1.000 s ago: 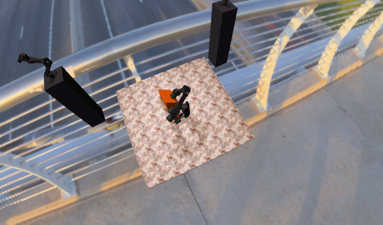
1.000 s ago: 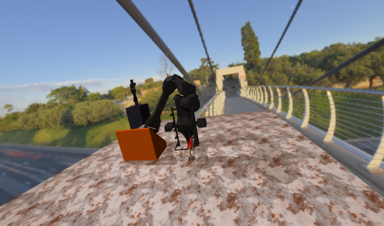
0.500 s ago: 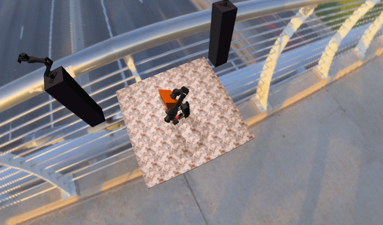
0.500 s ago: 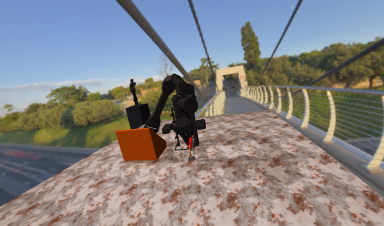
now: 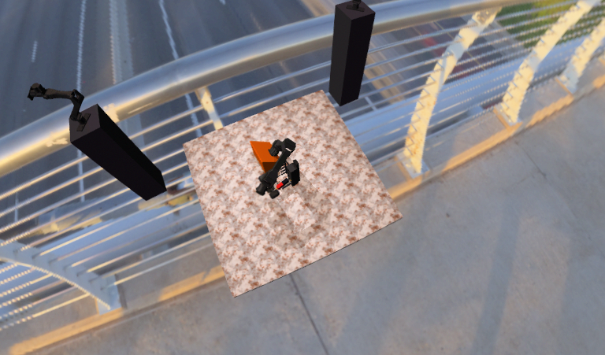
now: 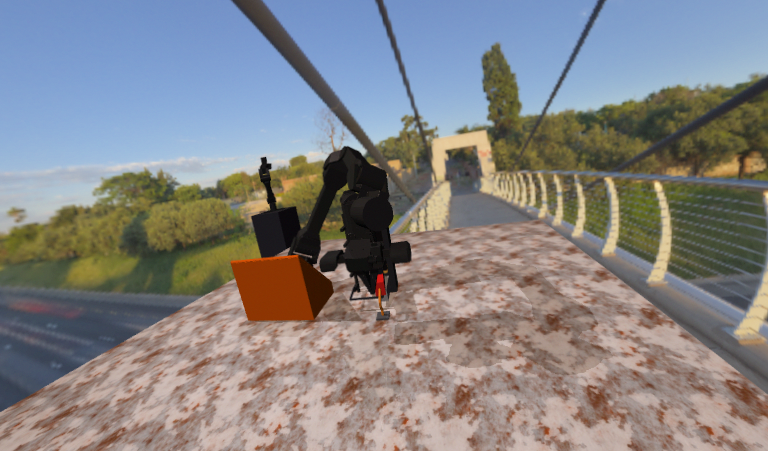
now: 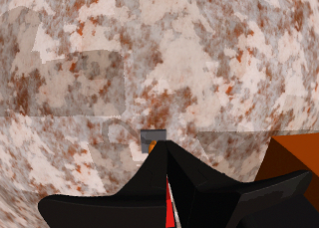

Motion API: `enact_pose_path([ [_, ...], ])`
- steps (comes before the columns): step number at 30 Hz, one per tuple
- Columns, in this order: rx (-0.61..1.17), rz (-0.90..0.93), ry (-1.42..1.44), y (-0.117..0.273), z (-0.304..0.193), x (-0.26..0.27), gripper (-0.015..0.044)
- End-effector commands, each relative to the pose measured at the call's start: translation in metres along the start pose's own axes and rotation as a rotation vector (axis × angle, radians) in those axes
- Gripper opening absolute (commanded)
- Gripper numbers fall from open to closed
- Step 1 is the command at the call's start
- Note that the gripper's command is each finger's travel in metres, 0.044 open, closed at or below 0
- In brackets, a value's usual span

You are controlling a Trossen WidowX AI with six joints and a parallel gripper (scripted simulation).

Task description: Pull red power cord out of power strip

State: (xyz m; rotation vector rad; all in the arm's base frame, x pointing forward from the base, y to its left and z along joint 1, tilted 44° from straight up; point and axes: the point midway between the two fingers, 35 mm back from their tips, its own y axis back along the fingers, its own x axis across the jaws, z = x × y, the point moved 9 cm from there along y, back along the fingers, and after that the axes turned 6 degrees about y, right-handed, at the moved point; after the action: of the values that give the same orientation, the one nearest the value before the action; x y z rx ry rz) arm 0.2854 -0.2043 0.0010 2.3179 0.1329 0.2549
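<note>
The red plug (image 5: 280, 185) (image 6: 380, 285) (image 7: 169, 215) is beside the dark upright power strip (image 5: 295, 173) (image 6: 393, 271); I cannot tell whether it is seated. Its orange cord (image 6: 381, 305) (image 7: 152, 146) runs down to a small grey block (image 6: 382, 315) (image 7: 153, 134) on the table. My gripper (image 6: 371, 286) (image 7: 163, 146) is shut, its fingertips together with nothing seen held between them. It is right at the plug, and in the wrist view the fingers cover most of the plug, leaving a thin red sliver. Whether they touch it is hidden.
An orange wedge-shaped block (image 5: 264, 151) (image 6: 271, 289) (image 7: 294, 153) stands close beside the arm and strip on the speckled table (image 5: 250, 253) (image 6: 317, 389) (image 7: 199, 19). A thin dark frame (image 6: 353, 297) is by the strip. Two black pillars (image 5: 116, 155) (image 5: 351, 53) with small arms stand off the table.
</note>
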Motion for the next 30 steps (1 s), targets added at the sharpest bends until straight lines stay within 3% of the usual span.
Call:
enact_pose_path([
  [1,-0.001,-0.004,0.005,0.0,0.0069,0.0015,0.0],
  [30,-0.001,-0.004,0.005,0.0005,0.0081,0.0012,0.0],
])
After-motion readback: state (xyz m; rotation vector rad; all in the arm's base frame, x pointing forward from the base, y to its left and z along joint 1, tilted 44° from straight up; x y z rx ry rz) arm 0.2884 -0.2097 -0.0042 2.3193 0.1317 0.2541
